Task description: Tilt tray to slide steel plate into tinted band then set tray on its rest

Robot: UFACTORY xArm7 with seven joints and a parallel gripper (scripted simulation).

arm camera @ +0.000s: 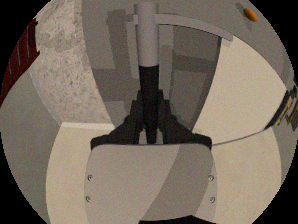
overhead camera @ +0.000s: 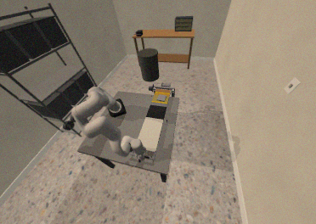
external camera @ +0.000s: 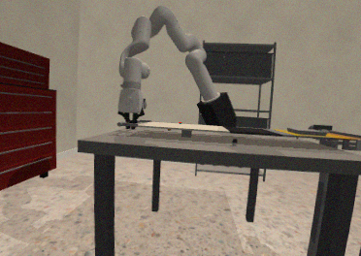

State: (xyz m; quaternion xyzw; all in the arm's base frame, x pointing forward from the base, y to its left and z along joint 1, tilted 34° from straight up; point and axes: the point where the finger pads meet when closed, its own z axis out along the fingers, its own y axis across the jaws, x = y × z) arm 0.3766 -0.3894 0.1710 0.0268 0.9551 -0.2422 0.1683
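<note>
A long tray [overhead camera: 154, 124] lies along the table with a cream bed, a dark section [overhead camera: 156, 112] and a yellow band [overhead camera: 161, 98] at the far end. A grey square, which looks like the steel plate [overhead camera: 161, 98], lies on the yellow band. From the side the tray [external camera: 218, 128] is almost level, its gripper end slightly higher. My gripper [overhead camera: 142, 157] is shut on the tray's handle at the near end, also in the side view [external camera: 131, 122]. In the wrist view the fingers clamp the handle bar [arm camera: 148, 43].
A small block [external camera: 186, 133] stands on the table under the tray. A black bin [overhead camera: 148, 64] and a wooden side table [overhead camera: 163, 42] stand behind. A metal rack [overhead camera: 38, 63] is at the left; a red tool chest [external camera: 24, 115] is beside the table.
</note>
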